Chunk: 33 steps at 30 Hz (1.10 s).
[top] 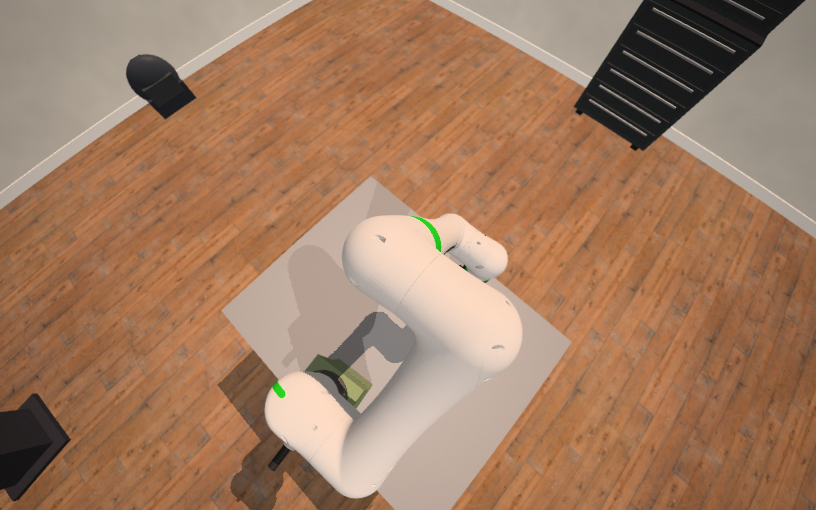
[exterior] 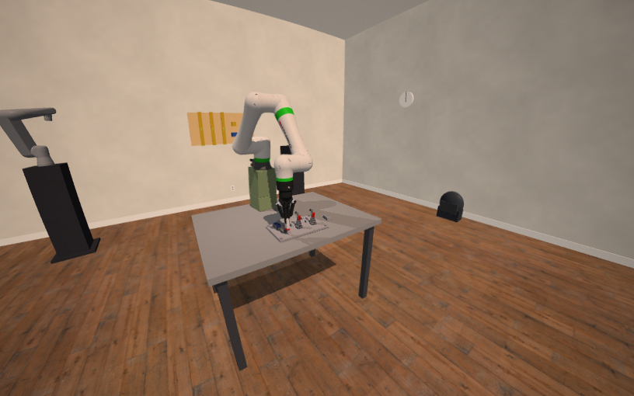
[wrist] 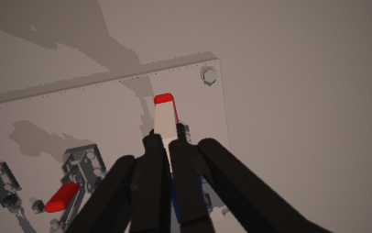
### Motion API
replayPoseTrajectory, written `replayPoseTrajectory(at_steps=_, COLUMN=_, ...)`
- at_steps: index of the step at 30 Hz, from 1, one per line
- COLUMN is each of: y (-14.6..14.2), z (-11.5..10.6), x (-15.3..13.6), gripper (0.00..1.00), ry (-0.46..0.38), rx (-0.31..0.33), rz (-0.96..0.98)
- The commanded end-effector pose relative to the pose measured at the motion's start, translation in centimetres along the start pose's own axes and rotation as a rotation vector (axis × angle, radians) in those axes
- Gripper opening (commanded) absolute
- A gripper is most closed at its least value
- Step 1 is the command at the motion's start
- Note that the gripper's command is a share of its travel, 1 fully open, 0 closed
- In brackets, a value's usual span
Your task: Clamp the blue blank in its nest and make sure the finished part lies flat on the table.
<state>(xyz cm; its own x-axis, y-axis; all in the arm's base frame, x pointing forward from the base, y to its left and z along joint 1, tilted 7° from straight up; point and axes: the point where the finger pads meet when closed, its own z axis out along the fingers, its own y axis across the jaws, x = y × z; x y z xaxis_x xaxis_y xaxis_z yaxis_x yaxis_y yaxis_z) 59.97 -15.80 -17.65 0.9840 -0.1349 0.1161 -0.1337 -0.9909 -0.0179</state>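
Note:
In the wrist view my gripper (wrist: 167, 116) is shut, its fingertips together at the lower end of a pale clamp handle (wrist: 165, 120) with a red tip (wrist: 163, 98); nothing shows between the fingers. Under the fingers a sliver of the blue blank (wrist: 174, 202) shows, lying in the nest at the right end of the fixture plate (wrist: 92, 105). In the exterior view the gripper (exterior: 285, 216) points down at the plate's (exterior: 301, 234) left end, where the blank (exterior: 278, 226) is a small blue spot. A small dark piece (exterior: 324, 217), perhaps the finished part, lies on the table right of the plate.
A second clamp with a red handle (wrist: 61, 203) lies to the left on the plate; two red-handled clamps (exterior: 298, 219) (exterior: 311, 215) show in the exterior view. The arm stands on a green pedestal (exterior: 261, 189) (top: 356, 384) at the table's (exterior: 233, 242) (top: 288, 288) back. In the top view the arm hides the fixture.

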Motion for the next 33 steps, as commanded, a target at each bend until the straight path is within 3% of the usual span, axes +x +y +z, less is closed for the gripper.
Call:
replayPoseTrajectory(at_steps=1, y=0.01, z=0.0, x=-0.02, gripper=0.0, ry=0.0, rx=0.0, rz=0.0)
replayPoseTrajectory(at_steps=23, y=0.01, z=0.19, x=-0.02, gripper=0.0, ry=0.0, rx=0.0, rz=0.0)
replayPoseTrajectory(at_steps=33, y=0.01, z=-0.71, x=-0.02, gripper=0.0, ry=0.0, rx=0.0, rz=0.0)
